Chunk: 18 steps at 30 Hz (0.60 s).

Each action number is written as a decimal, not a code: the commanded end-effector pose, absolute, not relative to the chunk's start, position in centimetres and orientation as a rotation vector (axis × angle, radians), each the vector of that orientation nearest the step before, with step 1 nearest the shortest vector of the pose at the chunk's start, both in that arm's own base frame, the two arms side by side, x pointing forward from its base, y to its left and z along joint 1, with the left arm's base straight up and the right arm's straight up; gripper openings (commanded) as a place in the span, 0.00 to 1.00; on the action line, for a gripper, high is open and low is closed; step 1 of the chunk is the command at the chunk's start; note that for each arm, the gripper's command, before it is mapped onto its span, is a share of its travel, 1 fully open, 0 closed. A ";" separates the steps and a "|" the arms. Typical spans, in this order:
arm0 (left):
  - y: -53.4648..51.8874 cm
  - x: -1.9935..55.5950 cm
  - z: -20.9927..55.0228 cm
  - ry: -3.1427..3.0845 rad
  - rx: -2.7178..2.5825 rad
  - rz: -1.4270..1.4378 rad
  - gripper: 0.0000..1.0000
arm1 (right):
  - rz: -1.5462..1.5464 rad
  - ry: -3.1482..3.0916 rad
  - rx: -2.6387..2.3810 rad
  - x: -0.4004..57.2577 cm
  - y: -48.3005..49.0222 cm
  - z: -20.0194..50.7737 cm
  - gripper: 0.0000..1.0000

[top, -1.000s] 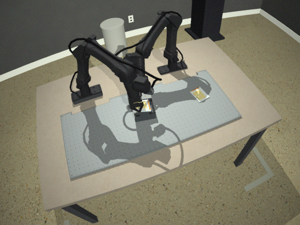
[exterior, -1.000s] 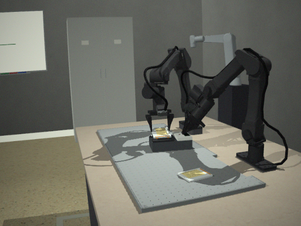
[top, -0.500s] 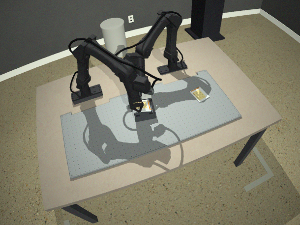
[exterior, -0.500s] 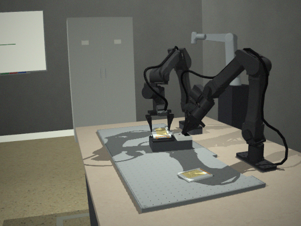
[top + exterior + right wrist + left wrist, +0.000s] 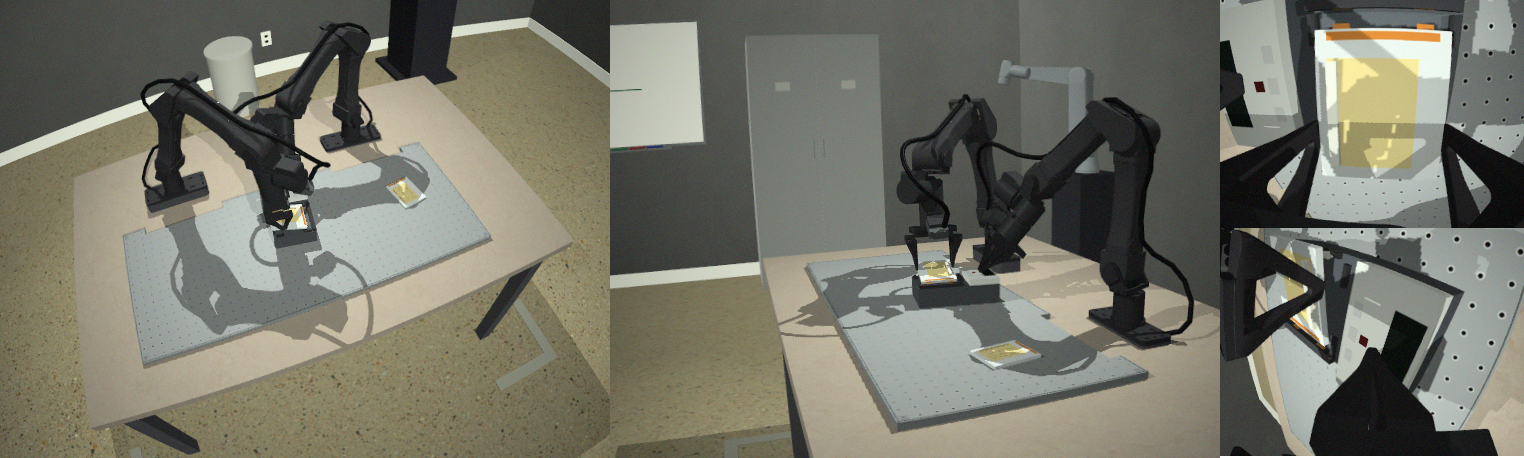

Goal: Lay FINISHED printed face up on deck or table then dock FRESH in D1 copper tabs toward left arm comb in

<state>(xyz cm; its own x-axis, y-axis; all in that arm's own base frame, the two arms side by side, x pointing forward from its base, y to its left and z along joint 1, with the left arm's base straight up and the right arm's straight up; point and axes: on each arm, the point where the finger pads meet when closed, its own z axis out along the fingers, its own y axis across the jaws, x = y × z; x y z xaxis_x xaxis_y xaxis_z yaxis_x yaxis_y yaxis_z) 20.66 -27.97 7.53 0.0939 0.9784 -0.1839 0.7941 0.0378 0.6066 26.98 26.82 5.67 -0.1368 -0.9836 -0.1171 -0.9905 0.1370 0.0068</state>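
The right gripper point(image 5: 282, 223) point(image 5: 935, 268) point(image 5: 1297, 276) point(image 5: 1380, 130) clamps the tilted gel cassette point(image 5: 299, 215) point(image 5: 937, 270) point(image 5: 1306, 320) point(image 5: 1380, 95) by its sides, within the dock point(image 5: 297, 240) point(image 5: 955, 296) point(image 5: 1338, 280) point(image 5: 1303, 62). The left gripper point(image 5: 984, 271) point(image 5: 1371, 353) point(image 5: 1243, 83), closed, is at the dock's housing. The second cassette point(image 5: 406, 193) point(image 5: 1005, 354) lies well apart.

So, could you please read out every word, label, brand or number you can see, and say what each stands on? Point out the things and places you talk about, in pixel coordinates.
No text can be read.
Docked cassette point(image 5: 298, 216) point(image 5: 937, 270) point(image 5: 1315, 314) point(image 5: 1379, 100): no readable words.
Loose cassette point(image 5: 406, 194) point(image 5: 1007, 354): markings too small.
Dock panel point(image 5: 979, 280) point(image 5: 1365, 313) point(image 5: 1280, 30): none readable.
Cabinet cards point(image 5: 782, 86): none readable.
Whiteboard point(image 5: 655, 60): a green line, no words.
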 end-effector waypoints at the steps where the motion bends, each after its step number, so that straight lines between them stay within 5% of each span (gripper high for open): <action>1: -24.8 17.1 2.4 1.829 2.040 0.372 0.00 | 0.153 2.268 -1.999 27.4 27.8 6.7 0.00; 18: -24.8 17.1 2.4 1.829 2.040 0.372 0.00 | 0.153 2.258 -1.992 27.4 27.8 7.2 0.00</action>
